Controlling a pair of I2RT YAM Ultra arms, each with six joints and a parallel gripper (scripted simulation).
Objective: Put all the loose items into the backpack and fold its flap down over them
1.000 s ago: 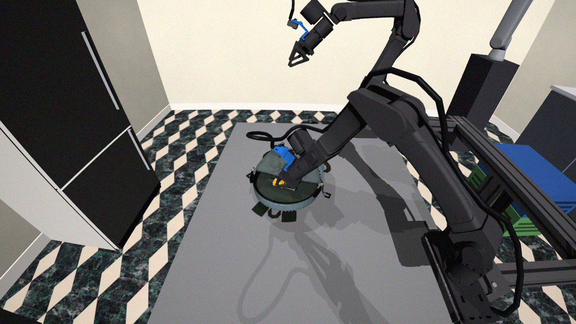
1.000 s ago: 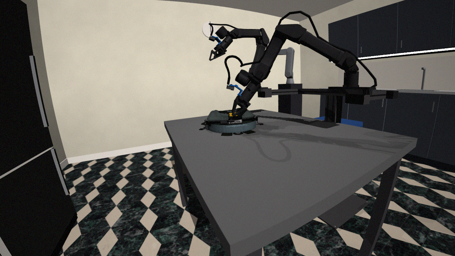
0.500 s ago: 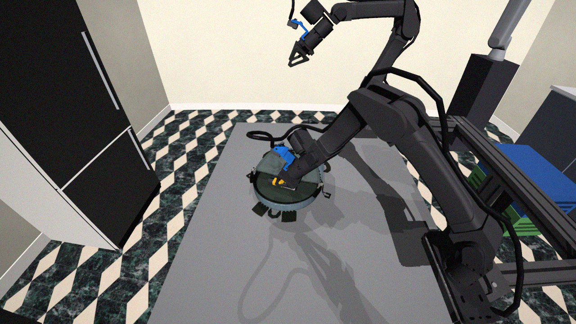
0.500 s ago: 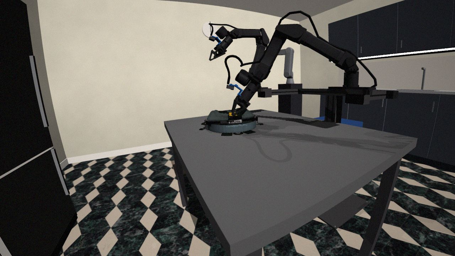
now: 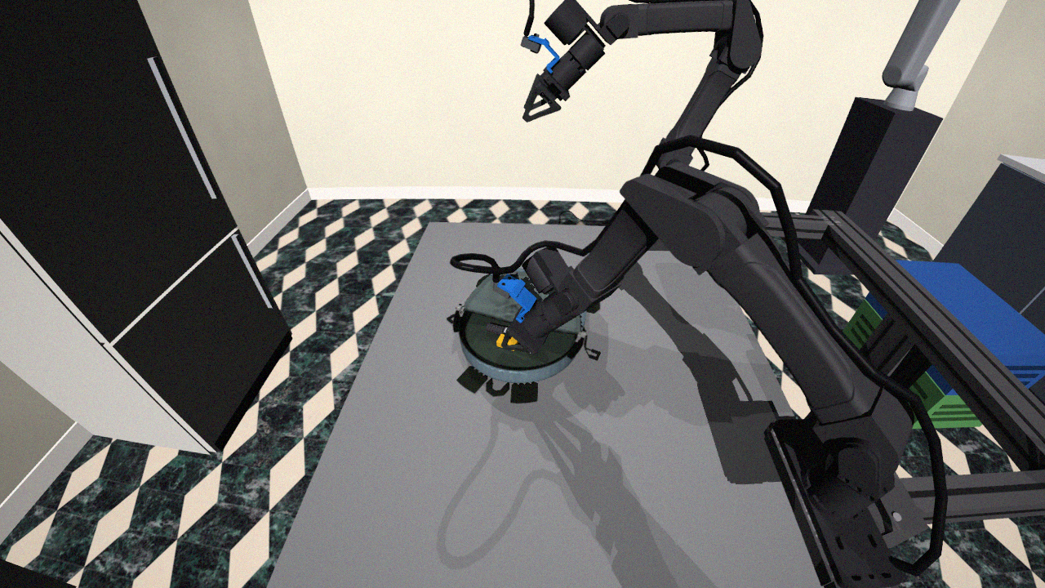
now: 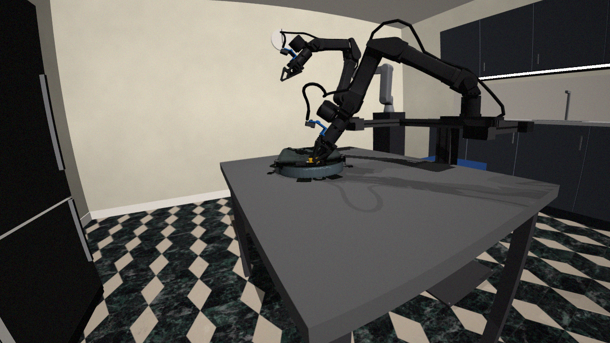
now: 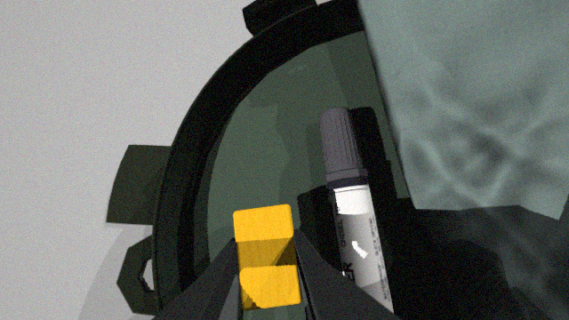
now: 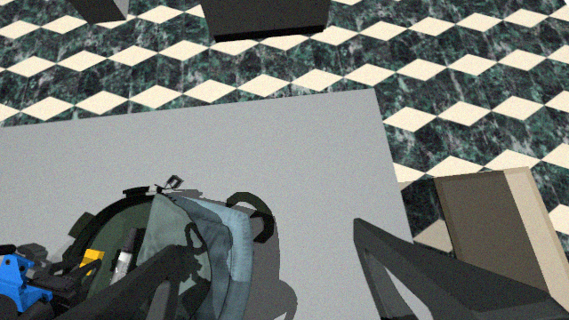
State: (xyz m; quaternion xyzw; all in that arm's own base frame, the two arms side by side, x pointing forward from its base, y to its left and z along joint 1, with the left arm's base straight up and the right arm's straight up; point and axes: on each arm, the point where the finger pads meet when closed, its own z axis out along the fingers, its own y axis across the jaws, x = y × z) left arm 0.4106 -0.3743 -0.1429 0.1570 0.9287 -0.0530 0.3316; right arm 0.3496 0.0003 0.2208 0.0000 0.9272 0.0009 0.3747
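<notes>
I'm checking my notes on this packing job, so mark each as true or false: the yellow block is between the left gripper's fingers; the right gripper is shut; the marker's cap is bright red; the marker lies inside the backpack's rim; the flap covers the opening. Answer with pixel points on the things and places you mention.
1. The yellow block (image 5: 509, 341) (image 6: 310, 160) (image 7: 263, 222) (image 8: 93, 255) is between the left gripper's (image 5: 507, 342) (image 6: 311, 160) (image 7: 267, 258) (image 8: 91, 263) fingers. True.
2. The right gripper (image 5: 526, 117) (image 6: 282, 79) (image 8: 267, 242) is shut. False: it is open.
3. The marker's (image 5: 498, 328) (image 7: 351, 200) (image 8: 122, 262) cap is bright red. False: it is dark purplish grey.
4. The marker lies inside the backpack's (image 5: 511, 371) (image 6: 311, 171) (image 7: 178, 178) (image 8: 242, 249) rim. True.
5. The flap (image 5: 487, 299) (image 6: 291, 153) (image 7: 480, 89) (image 8: 166, 222) covers the opening. False: it is folded back.

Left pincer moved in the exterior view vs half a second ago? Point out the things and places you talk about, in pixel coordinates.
Yes. The left pincer (image 5: 508, 340) (image 6: 313, 160) (image 7: 267, 244) (image 8: 93, 260) is lower, judged against the rim of the backpack (image 5: 522, 372) (image 6: 311, 171) (image 7: 178, 178) (image 8: 240, 258), which hasn't shifted.
</notes>
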